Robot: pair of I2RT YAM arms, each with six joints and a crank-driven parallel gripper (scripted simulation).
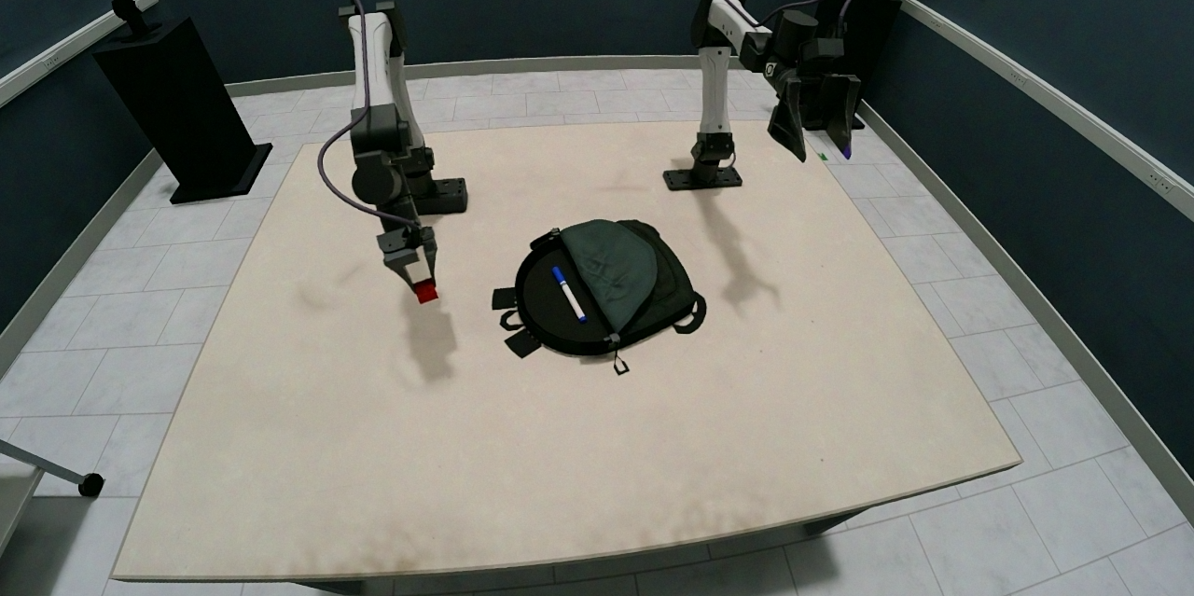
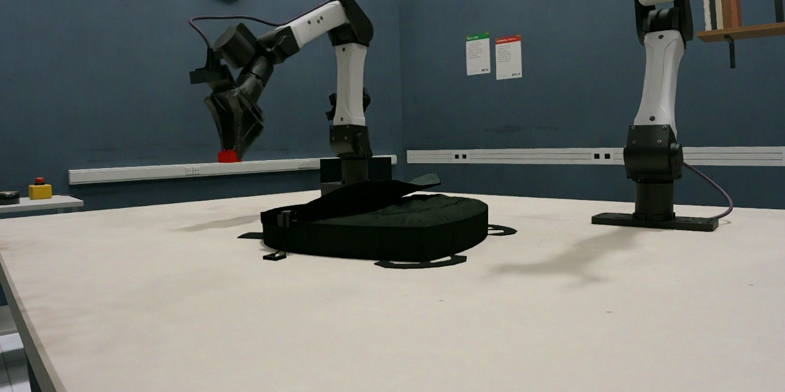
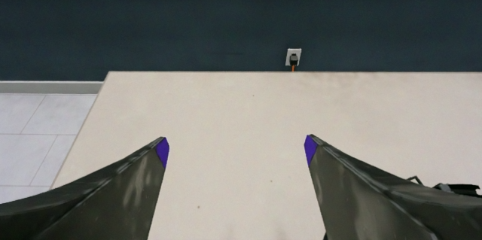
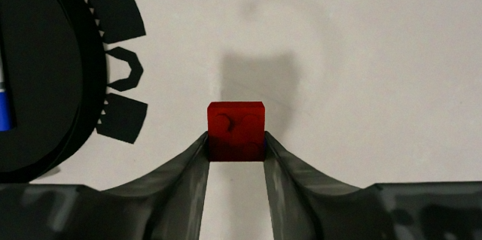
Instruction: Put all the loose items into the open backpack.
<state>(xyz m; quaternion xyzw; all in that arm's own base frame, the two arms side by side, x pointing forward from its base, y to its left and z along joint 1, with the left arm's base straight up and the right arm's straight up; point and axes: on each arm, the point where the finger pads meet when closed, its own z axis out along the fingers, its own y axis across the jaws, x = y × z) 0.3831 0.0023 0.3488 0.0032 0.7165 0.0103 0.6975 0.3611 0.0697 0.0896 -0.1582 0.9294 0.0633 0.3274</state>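
Observation:
The black backpack [image 1: 547, 321] [image 2: 356, 242] [image 4: 92, 63] lies on the table, its grey-green flap [image 1: 613, 270] folded back. A blue-and-white marker [image 1: 571, 294] [image 4: 4, 110] lies inside the open compartment. My right gripper [image 1: 423, 284] [image 4: 236, 135] is shut on a red brick [image 2: 227, 156], a studded block held above the table beside the backpack's strap end. My left gripper [image 1: 825, 155] [image 3: 236, 139] is open and empty, raised far from the backpack on the other side. In the exterior view its fingers are out of view.
The table [image 1: 534, 459] [image 2: 384, 329] bears both arm bases, the left one [image 1: 702, 177] and the right one [image 1: 442, 196], behind the backpack. Straps and loops [image 1: 523, 341] [image 4: 124, 120] stick out from the backpack towards the right gripper. A zip pull [image 1: 624, 364] hangs at its front edge.

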